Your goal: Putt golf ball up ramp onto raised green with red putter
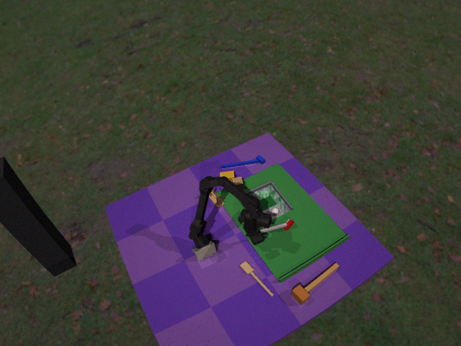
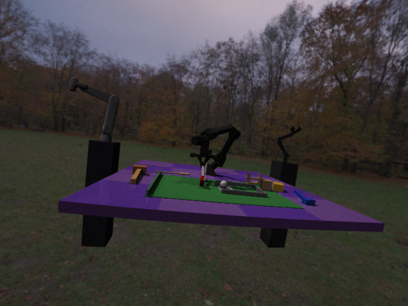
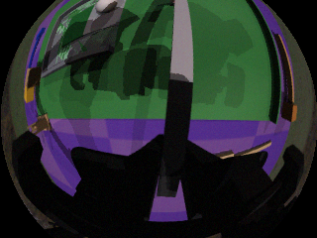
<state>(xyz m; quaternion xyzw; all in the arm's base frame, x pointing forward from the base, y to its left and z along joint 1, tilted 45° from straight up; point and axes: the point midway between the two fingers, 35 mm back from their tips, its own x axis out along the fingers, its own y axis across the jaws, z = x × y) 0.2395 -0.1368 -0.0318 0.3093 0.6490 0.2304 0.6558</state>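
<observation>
My gripper (image 2: 203,163) (image 3: 169,139) is shut on the dark handle of the red putter (image 1: 289,224) (image 2: 201,181). In the wrist view the putter's pale shaft (image 3: 182,45) runs up from the fingers, with its head out of sight. The red head is low over the green mat (image 1: 309,241) (image 2: 184,192) (image 3: 223,104). The white golf ball (image 1: 274,210) (image 2: 224,183) (image 3: 106,6) is at the grey ramp (image 3: 101,22), a short gap from the putter head. The raised green's grey frame (image 1: 282,195) (image 2: 243,193) lies beyond the ball.
A low green wall (image 1: 316,257) (image 2: 153,184) edges the mat. An orange mallet (image 1: 300,294) and a wooden spatula-like tool (image 1: 246,267) lie beside it. Yellow (image 1: 227,174) and tan (image 1: 237,181) blocks, a wooden stand (image 2: 254,178) and a blue putter (image 1: 242,163) lie past the other end.
</observation>
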